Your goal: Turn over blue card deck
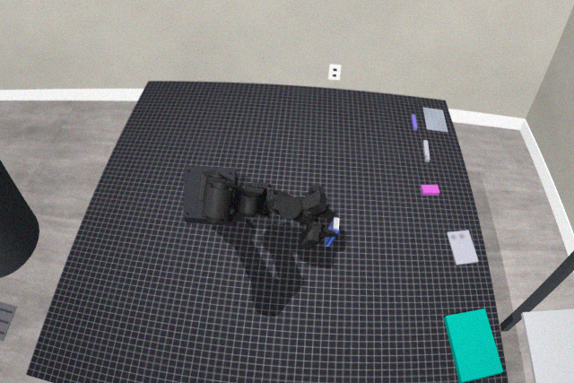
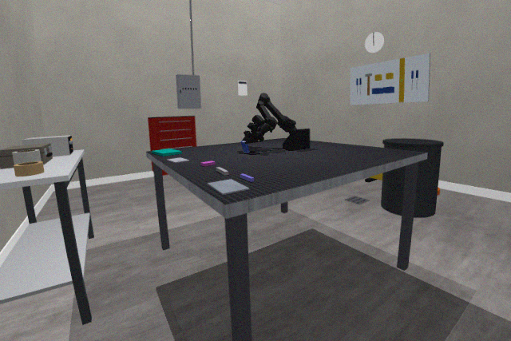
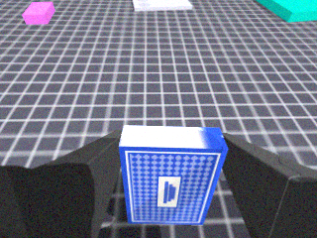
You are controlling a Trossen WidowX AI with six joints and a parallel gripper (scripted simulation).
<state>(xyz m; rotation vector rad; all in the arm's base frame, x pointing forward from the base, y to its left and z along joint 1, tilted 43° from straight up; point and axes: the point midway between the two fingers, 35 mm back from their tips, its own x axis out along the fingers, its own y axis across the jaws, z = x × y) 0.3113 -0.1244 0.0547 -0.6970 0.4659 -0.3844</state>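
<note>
One arm, dark, six-jointed, base mounted near the middle of the gridded black mat; reaches toward the mat's right-hand side in the top view and bends down low over the surface.

One gripper, fingers held partway apart and pressed against the two narrow sides of the blue boxed card deck; clamped on it. Dark fingers flank the box left and right in the wrist view.

One blue boxed card deck, thick, with a diamond-pattern face and a small white emblem at centre, white end panel uppermost in the wrist view. In the exterior view it stands tilted beneath the wrist, its lower end at or very close to the mat; whether it touches cannot be told. In the top view it shows as a white end and blue patches between the fingers.

Six other pieces, all along the mat's right edge in the top view, well apart from the deck:
- teal block, nearest corner
- pale card with two dots
- magenta block
- small white bar
- small purple bar
- grey flat plate, just beside the purple bar

Room items, exterior view: red drawer cabinet, black bin, white side table carrying a tape roll, wall clock, tool board.
</note>
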